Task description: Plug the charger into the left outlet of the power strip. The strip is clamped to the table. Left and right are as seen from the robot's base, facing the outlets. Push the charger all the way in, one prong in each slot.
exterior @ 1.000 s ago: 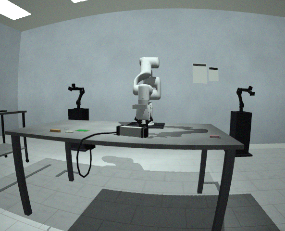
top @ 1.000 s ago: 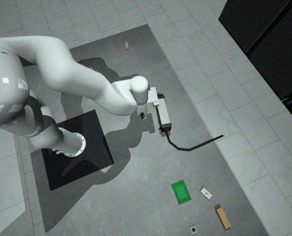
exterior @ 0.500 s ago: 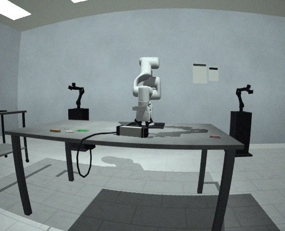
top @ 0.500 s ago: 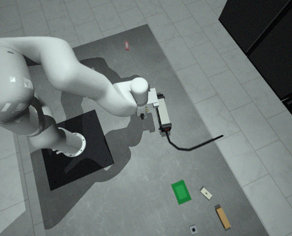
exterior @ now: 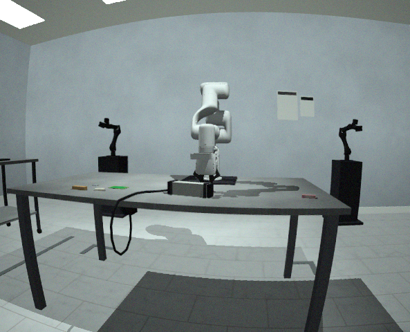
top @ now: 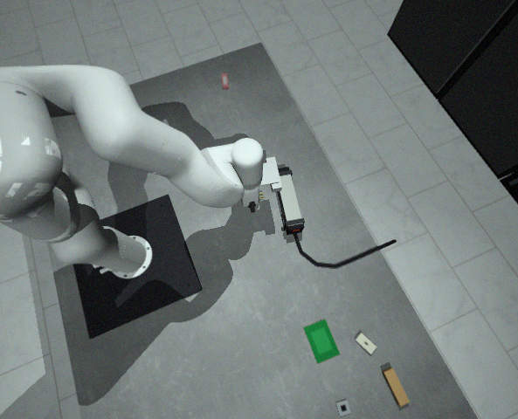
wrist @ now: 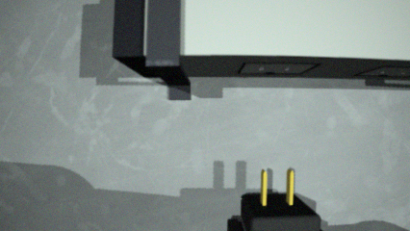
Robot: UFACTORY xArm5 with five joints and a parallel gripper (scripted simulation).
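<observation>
The white power strip (top: 289, 200) lies on the table with a black clamp at each end; it also shows in the exterior view (exterior: 189, 188). In the wrist view its dark side face (wrist: 289, 67) carries one outlet (wrist: 279, 68) and a second outlet (wrist: 385, 72) at the right edge. My gripper (top: 254, 201) is low over the table beside the strip and is shut on the black charger (wrist: 279, 214). The charger's two yellow prongs (wrist: 277, 187) point toward the strip, roughly in line with the nearer outlet. A clear gap of table lies between the prongs and the strip.
The strip's black cable (top: 340, 260) runs off the table edge. A green pad (top: 321, 340), a small white block (top: 366, 343), a tan block (top: 395, 386) and a small square piece (top: 342, 408) lie far from the strip. A red item (top: 224, 81) lies at the other end.
</observation>
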